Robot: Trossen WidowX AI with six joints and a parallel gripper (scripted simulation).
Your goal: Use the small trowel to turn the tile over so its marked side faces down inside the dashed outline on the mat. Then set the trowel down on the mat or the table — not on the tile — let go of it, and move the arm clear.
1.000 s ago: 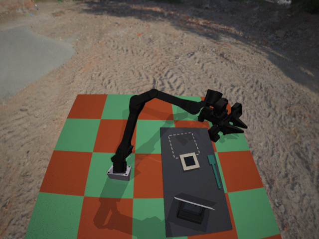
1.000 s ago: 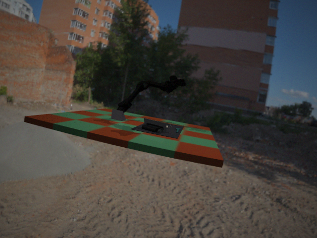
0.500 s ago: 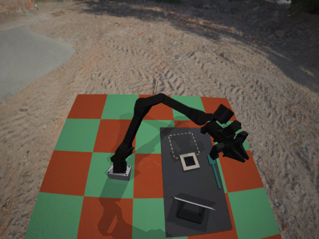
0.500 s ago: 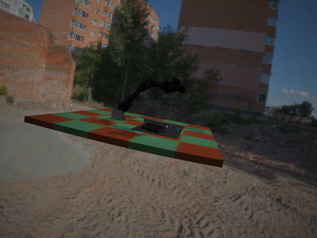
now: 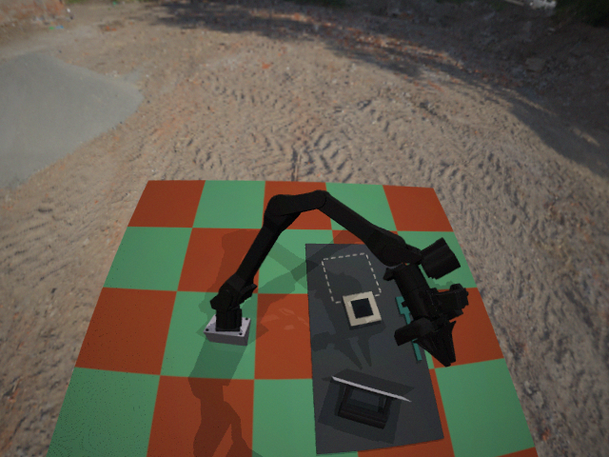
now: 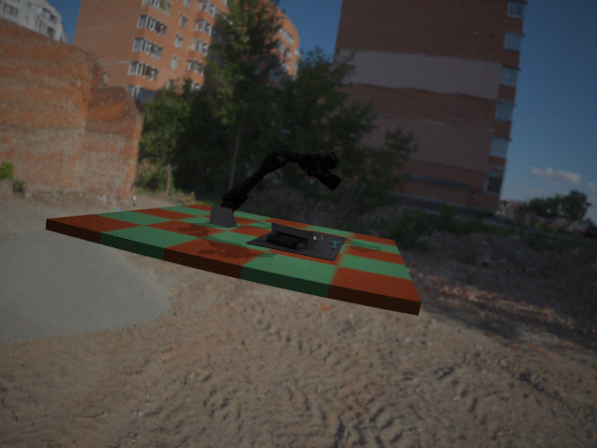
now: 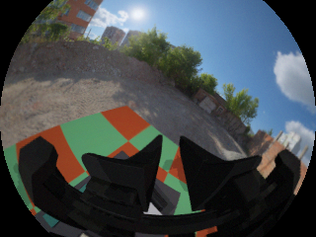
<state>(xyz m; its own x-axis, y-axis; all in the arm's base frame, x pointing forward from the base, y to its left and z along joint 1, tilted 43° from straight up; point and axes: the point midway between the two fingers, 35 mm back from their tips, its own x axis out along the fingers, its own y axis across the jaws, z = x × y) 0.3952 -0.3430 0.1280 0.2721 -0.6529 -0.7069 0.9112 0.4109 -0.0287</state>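
Note:
The cream tile [image 5: 350, 313] [image 6: 315, 237] lies flat, its dark square mark facing up, at the front edge of the dashed outline [image 5: 364, 254]. A small trowel [image 5: 368, 388] [image 6: 289, 231] with a thin pale blade and black handle appears to rest handle-down at the mat's front, blade slanted. My gripper [image 5: 448, 361] [image 6: 333, 184] [image 7: 170, 138] is high above the table at the mat's right side, beyond the tile. Its fingers are partly open, with a narrow gap and nothing between them.
A teal long-handled flat tool [image 5: 418, 351] [image 6: 335, 245] [image 7: 49, 219] lies along the right edge of the dark mat [image 5: 422, 423], partly hidden by my gripper in the top view. The arm base [image 5: 226, 335] [image 6: 222, 217] stands on the checkered table [image 5: 125, 325], left of the mat.

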